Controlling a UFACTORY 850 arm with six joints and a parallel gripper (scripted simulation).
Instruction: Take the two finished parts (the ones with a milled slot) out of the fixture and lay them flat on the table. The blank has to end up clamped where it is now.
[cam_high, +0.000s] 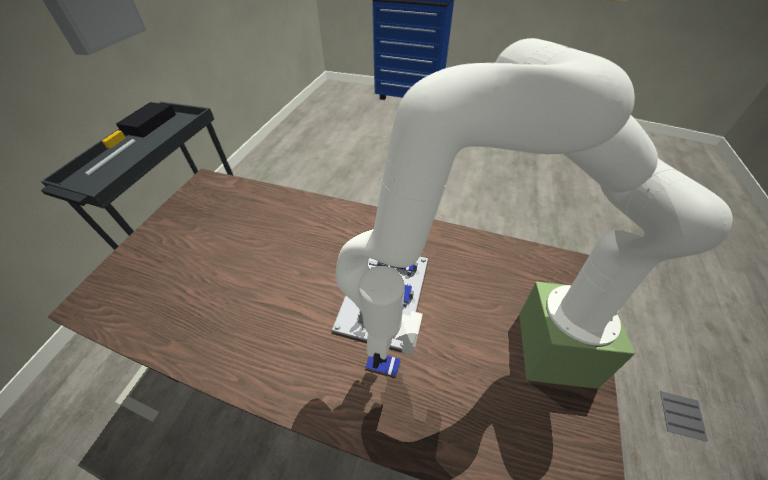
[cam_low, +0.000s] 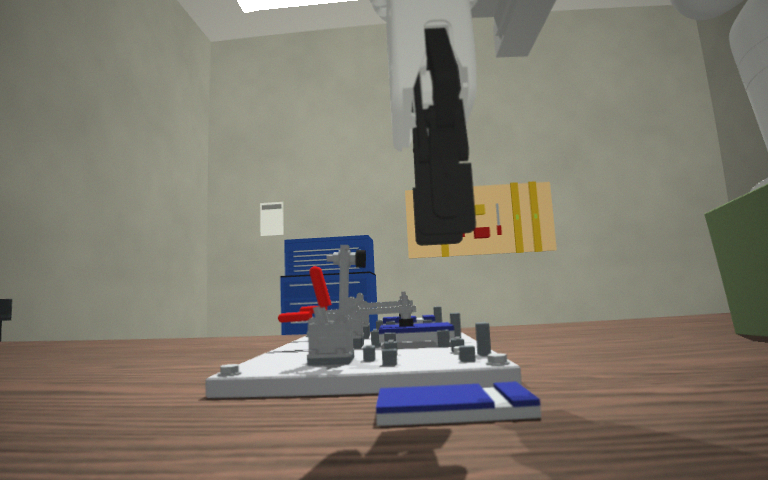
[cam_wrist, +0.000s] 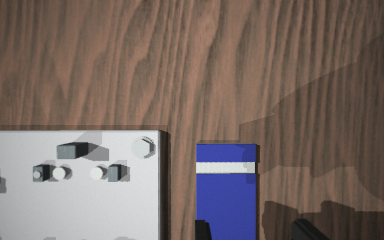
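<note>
- My hand hangs above the table, fingers pointing down, standing partly apart with nothing between them.
- One slotted part lies flat on the table below my hand, blue face up, its pale slot off to one side of my fingers; I am not touching it.
- The fixture sits lower than my hand and off to one side, its plate just beside that part without touching it.
- Lower than my fingertips, the near clamp on the fixture has its arm raised.
- Farther from my hand, a lowered clamp arm reaches over a blue piece in the fixture; I cannot tell whether that piece is the blank.
- More blue shows behind it, too hidden to make out.
</note>
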